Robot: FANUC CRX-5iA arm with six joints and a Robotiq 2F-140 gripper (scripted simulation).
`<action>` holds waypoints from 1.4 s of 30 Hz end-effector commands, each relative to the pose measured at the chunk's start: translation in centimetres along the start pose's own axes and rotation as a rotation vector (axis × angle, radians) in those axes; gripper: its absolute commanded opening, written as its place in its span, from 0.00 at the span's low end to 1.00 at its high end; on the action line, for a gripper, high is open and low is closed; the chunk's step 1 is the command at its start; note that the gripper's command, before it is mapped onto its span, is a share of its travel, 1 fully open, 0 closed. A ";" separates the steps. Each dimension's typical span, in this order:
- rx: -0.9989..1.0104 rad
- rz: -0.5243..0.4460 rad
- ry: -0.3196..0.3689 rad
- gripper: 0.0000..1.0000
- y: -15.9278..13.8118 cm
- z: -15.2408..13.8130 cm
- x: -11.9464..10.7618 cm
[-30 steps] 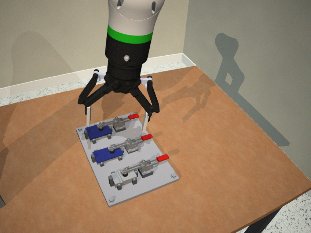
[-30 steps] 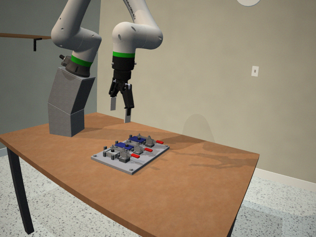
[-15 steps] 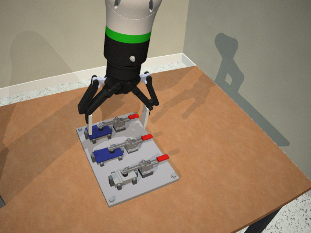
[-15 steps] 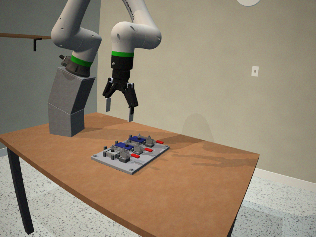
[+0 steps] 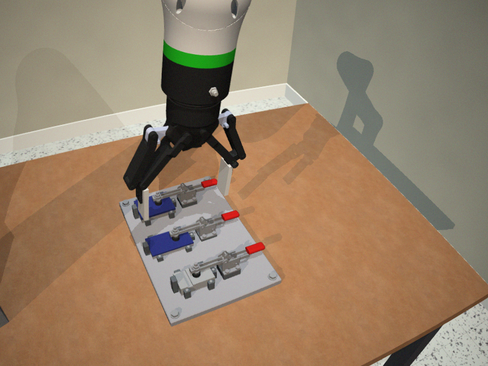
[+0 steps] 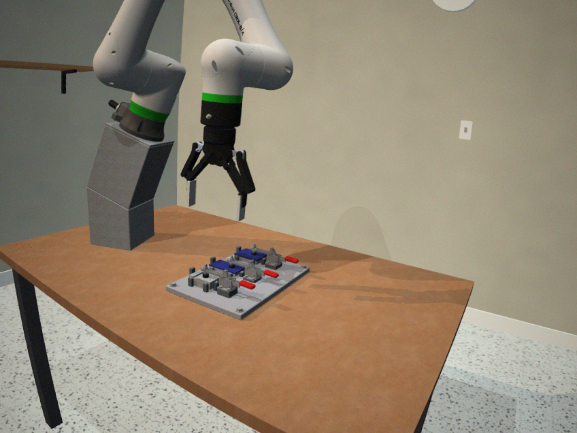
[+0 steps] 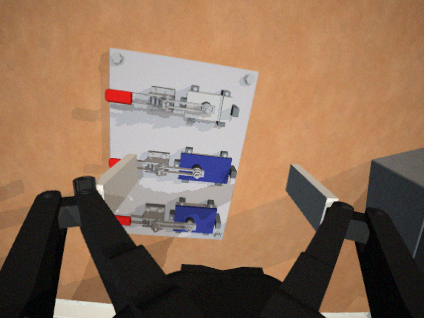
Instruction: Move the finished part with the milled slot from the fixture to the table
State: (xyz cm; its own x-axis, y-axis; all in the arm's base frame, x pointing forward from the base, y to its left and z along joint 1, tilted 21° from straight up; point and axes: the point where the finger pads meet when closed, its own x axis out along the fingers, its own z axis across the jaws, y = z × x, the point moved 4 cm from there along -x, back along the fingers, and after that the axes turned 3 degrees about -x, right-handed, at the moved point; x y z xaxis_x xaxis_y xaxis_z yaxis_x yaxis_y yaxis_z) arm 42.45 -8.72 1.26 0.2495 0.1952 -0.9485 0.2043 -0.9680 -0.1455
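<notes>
My hand point(image 6: 216, 205) hangs spread fully wide, holding nothing, high above the far end of the fixture plate point(image 5: 252, 281). The slotted grey part point(image 5: 195, 280) sits clamped in the nearest nest, beyond both blue blanks point(image 5: 168, 240), its long axis crosswise to the plate, red clamp handle point(image 5: 255, 247) alongside. Brown wooden desk point(image 6: 372, 326), beige walls.

I get even, fairly bright light from above; soft overlapping arm shadows fall across the worktop point(image 5: 354, 220) and walls. Everything looks sharp, without glare, though slightly pixelated up close.
</notes>
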 end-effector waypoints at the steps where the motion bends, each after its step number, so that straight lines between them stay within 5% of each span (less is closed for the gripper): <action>1: -0.005 -0.005 0.004 1.00 0.0 0.0 0.0; 5: -0.005 -0.005 0.004 1.00 0.0 0.0 0.0; 12: -0.289 0.013 0.016 1.00 0.6 0.2 -0.1; 24: -0.296 0.014 0.016 1.00 0.6 0.2 -0.1; 31: -0.565 0.034 0.023 1.00 1.2 0.4 -0.3; 42: -0.565 0.034 0.023 1.00 1.2 0.4 -0.3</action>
State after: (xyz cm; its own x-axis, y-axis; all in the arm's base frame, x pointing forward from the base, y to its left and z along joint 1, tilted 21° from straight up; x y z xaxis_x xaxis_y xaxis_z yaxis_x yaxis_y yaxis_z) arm 42.21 -9.96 1.20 0.2843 0.1751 -0.9426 0.6694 -0.7401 0.0645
